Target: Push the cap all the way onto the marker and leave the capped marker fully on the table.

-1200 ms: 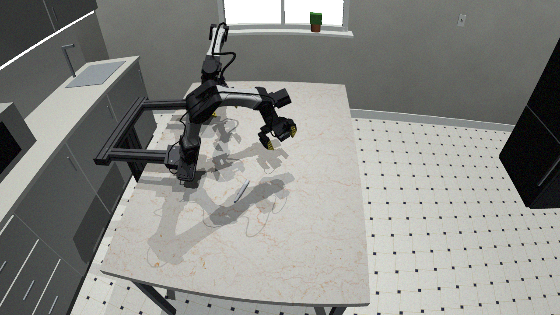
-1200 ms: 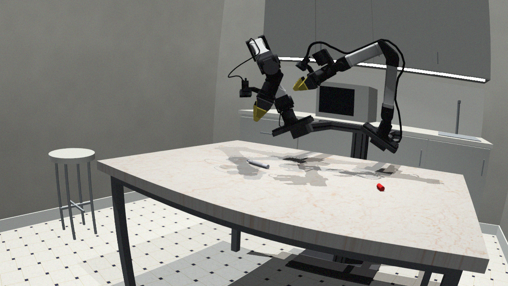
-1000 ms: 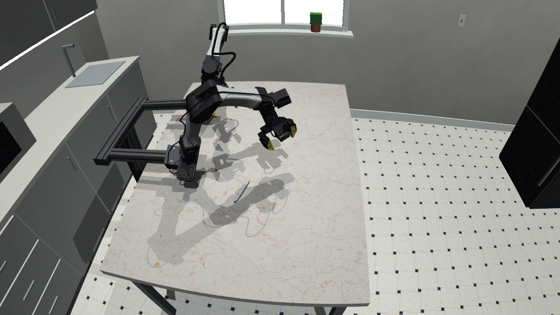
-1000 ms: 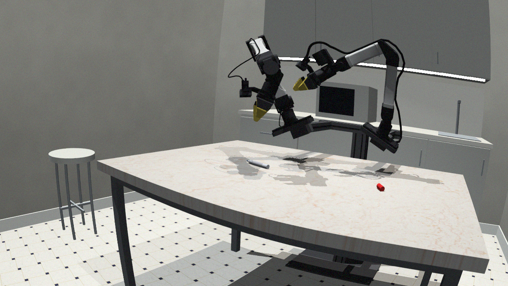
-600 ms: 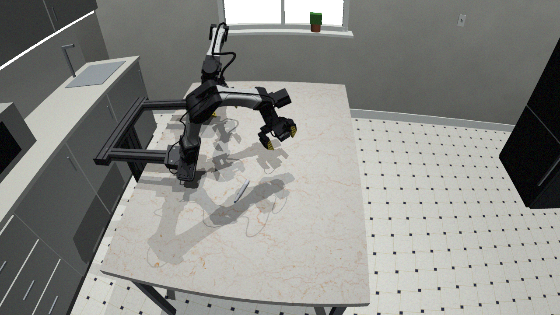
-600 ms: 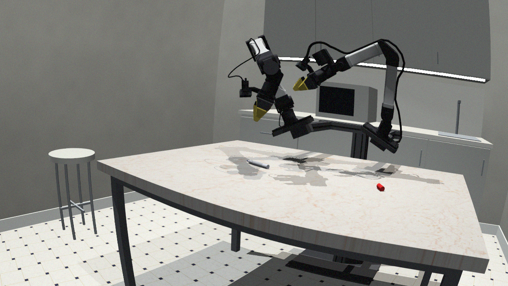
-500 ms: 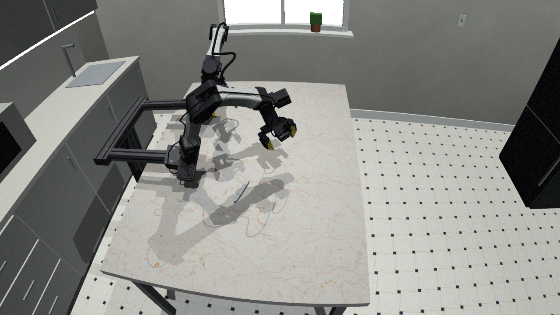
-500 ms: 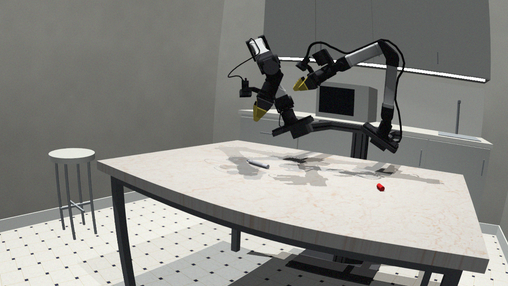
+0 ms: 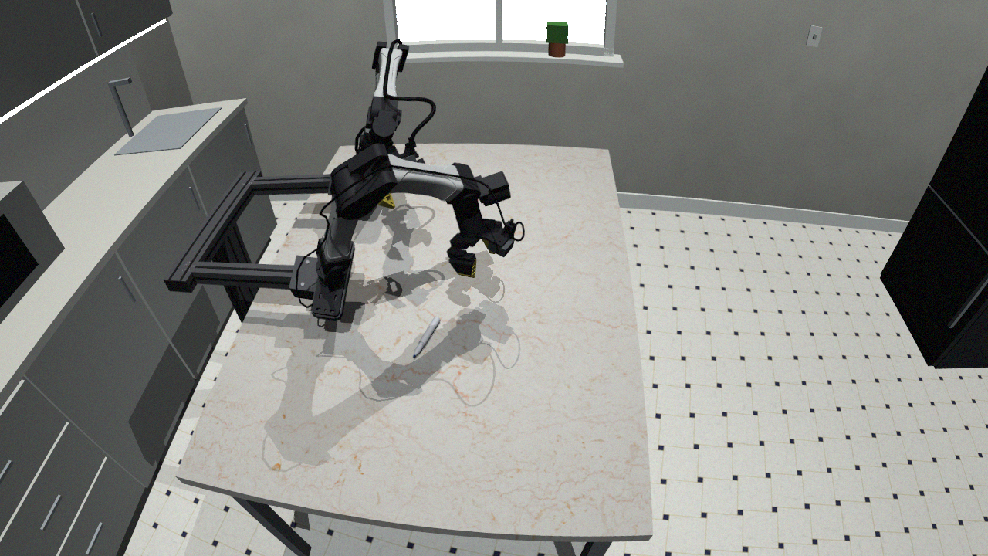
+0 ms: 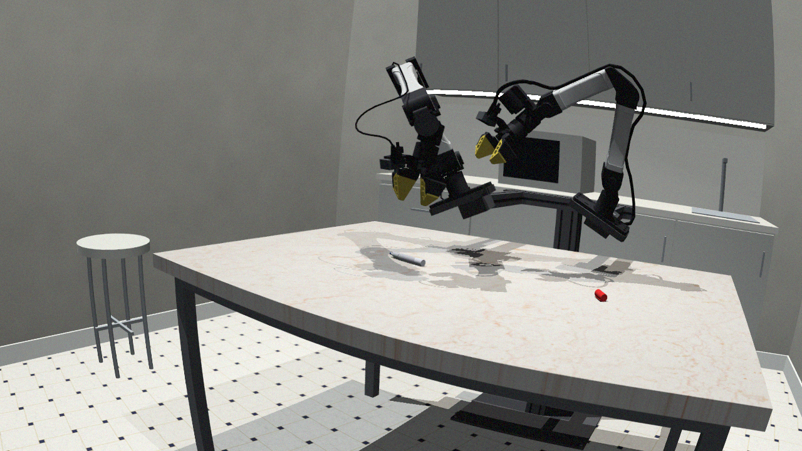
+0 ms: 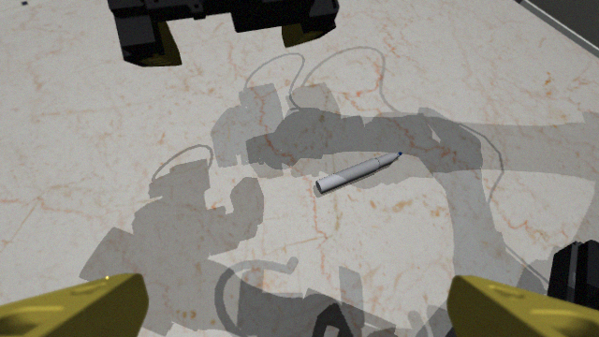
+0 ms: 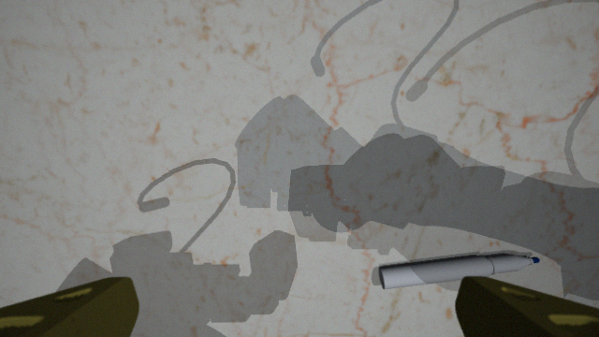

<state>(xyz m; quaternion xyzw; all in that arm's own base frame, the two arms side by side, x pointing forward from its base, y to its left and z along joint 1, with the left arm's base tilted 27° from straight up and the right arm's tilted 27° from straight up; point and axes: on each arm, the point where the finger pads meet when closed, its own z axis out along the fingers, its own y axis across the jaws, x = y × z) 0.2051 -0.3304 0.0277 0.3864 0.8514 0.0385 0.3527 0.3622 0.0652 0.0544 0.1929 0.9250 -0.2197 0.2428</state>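
While both grippers (image 9: 482,257) (image 9: 390,200) (image 10: 415,197) (image 10: 489,155) (image 11: 298,290) (image 11: 231,51) (image 12: 297,295) stand spread, the blue-tipped grey marker (image 9: 427,337) (image 10: 409,259) (image 11: 353,174) (image 12: 445,271) lies apart from the stubby red cap (image 10: 600,295).

right gripper (image 9: 480,259) (image 10: 415,200) (image 11: 229,53) (image 12: 297,290) rotated about its wrist and slightly lowered, left gripper (image 9: 388,201) (image 10: 486,159) (image 11: 298,285) likewise rotated and lowered, both finger pairs now visibly separated in exterior view, gripper shadows displaced
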